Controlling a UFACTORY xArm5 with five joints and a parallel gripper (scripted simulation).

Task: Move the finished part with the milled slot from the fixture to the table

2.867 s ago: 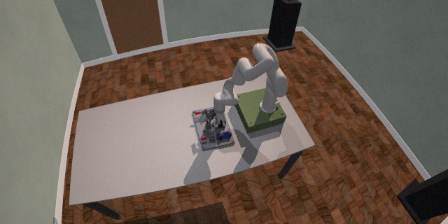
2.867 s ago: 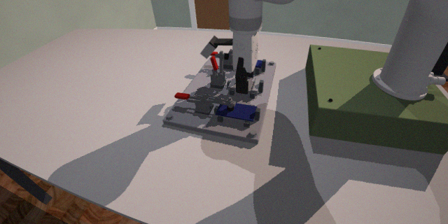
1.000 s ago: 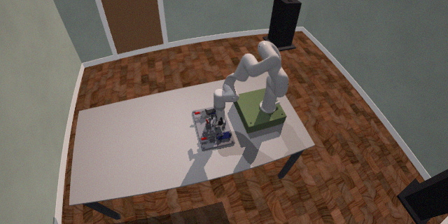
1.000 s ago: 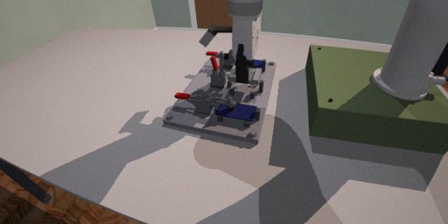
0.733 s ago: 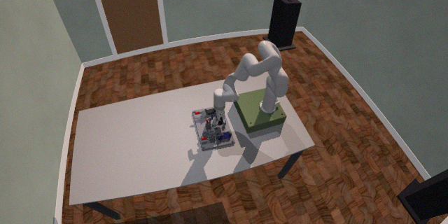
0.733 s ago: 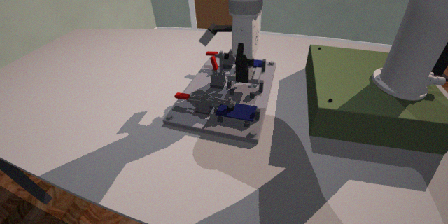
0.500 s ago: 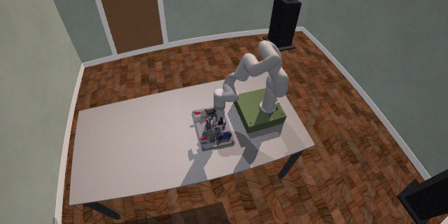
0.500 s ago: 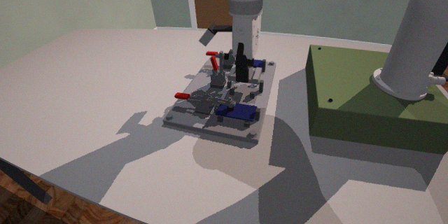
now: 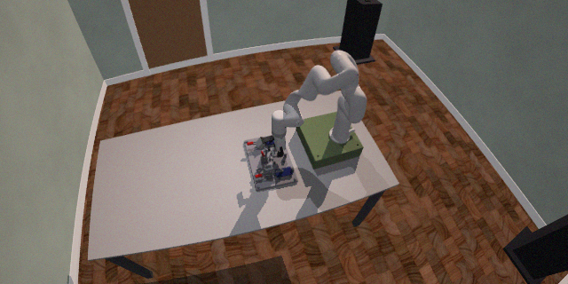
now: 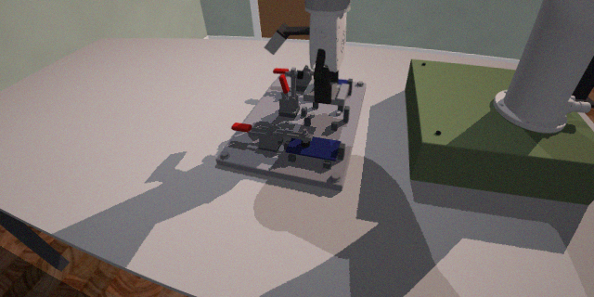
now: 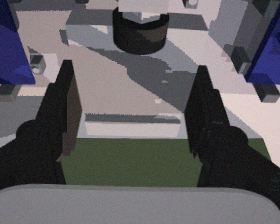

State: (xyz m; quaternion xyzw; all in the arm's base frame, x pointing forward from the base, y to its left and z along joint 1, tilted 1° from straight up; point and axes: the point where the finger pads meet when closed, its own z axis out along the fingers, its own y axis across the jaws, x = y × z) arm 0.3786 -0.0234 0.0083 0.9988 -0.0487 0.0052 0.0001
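Observation:
My gripper [image 10: 322, 97] [image 9: 280, 153] [image 11: 134, 81] hangs a little above the middle of the grey fixture plate [image 10: 354, 102] [image 9: 254, 177]. It is shut on the finished part [image 11: 134, 120], which shows in the wrist view as a flat piece spanning between the two black fingers. The middle nest [image 10: 320, 126] below it looks bare, and its clamp's red handle [image 10: 284, 84] stands raised. One blue blank [image 10: 316, 147] [image 9: 286, 171] lies in the front nest, by a clamp with a level red handle [image 10: 241, 126]. The other blue blank [image 10: 343, 82] lies in the back nest, mostly hidden behind the gripper. Both blanks show at the edges of the wrist view [image 11: 4, 36] [image 11: 271, 50].
The green pedestal [image 10: 464, 116] [image 9: 319, 142] that carries the arm stands close to the right of the fixture. The white table [image 10: 116, 102] [image 9: 169, 177] stretches to the left and front of the fixture. A black stand [image 9: 360, 27] is on the floor behind.

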